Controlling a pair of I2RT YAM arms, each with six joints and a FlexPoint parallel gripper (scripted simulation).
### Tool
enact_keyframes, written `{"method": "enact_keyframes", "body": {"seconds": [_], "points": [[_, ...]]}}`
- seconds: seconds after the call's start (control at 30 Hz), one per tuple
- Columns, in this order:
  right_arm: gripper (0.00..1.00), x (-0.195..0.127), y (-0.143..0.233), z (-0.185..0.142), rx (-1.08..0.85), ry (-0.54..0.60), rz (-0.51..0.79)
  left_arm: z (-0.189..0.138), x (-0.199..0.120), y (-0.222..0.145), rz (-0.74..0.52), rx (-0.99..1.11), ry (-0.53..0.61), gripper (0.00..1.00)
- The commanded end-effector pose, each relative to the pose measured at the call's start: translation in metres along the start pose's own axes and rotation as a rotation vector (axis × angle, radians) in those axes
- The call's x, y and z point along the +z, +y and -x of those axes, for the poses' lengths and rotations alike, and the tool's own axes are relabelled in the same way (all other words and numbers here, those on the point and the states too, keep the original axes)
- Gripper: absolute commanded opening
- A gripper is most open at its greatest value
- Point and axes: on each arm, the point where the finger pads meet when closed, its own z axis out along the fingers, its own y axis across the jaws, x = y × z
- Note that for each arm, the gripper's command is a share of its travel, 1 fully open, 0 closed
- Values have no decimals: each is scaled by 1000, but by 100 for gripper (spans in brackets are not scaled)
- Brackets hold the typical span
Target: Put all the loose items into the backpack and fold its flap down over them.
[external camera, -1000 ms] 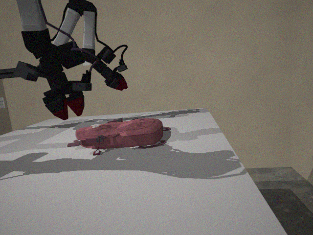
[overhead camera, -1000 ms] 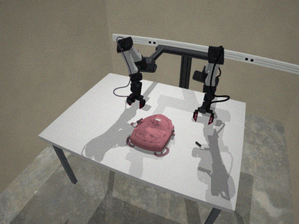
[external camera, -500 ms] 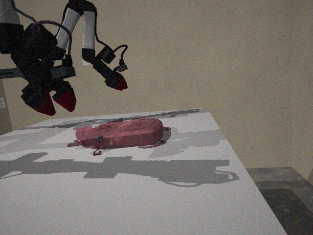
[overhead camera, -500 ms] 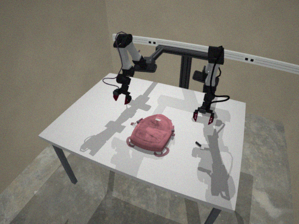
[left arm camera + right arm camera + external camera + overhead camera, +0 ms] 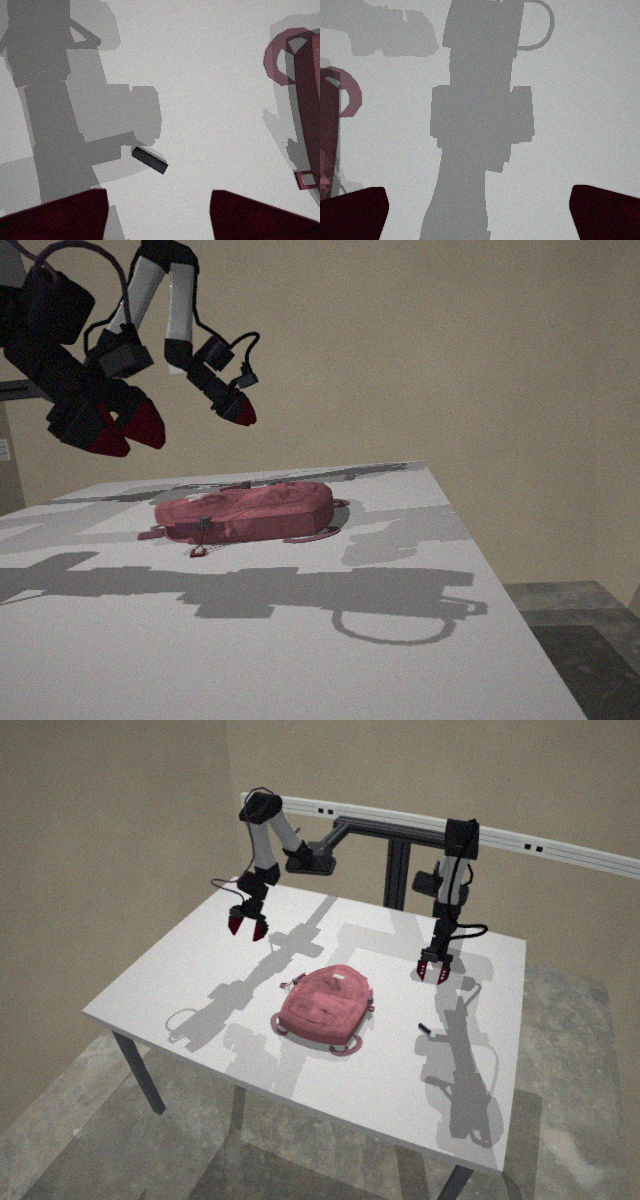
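Observation:
A pink-red backpack lies flat mid-table; its side shows in the left wrist view and the right wrist view. Its flap lies over the opening; the contents are hidden. A small black bar-shaped item lies on the table beside the backpack. My left gripper is partly open and empty, above the table short of the black item. My right gripper is wide open and empty, raised above the table on the backpack's other side.
The white table carries broad arm shadows. Strap loops stick out at the backpack's base. A red pull tab hangs out on the right arm's side, and another on the left arm's side.

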Motion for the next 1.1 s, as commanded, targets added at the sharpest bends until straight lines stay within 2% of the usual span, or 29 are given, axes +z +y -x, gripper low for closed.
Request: {"method": "enact_keyframes", "body": {"seconds": [0.0,0.07,0.57,0.63,1.07], "points": [[90,1,3,3,-7,-12,19,-7,-3,-19,14,74,-3,0],[90,1,3,3,-7,-12,19,-7,-3,-19,14,74,-3,0],[90,5,0,-3,-9,10,25,-46,-23,-108,87,388,15,0],[90,5,0,-3,-9,10,25,-46,-23,-108,87,388,15,0],[90,2,-1,5,-7,-15,19,-83,-41,-185,145,661,37,0]]}}
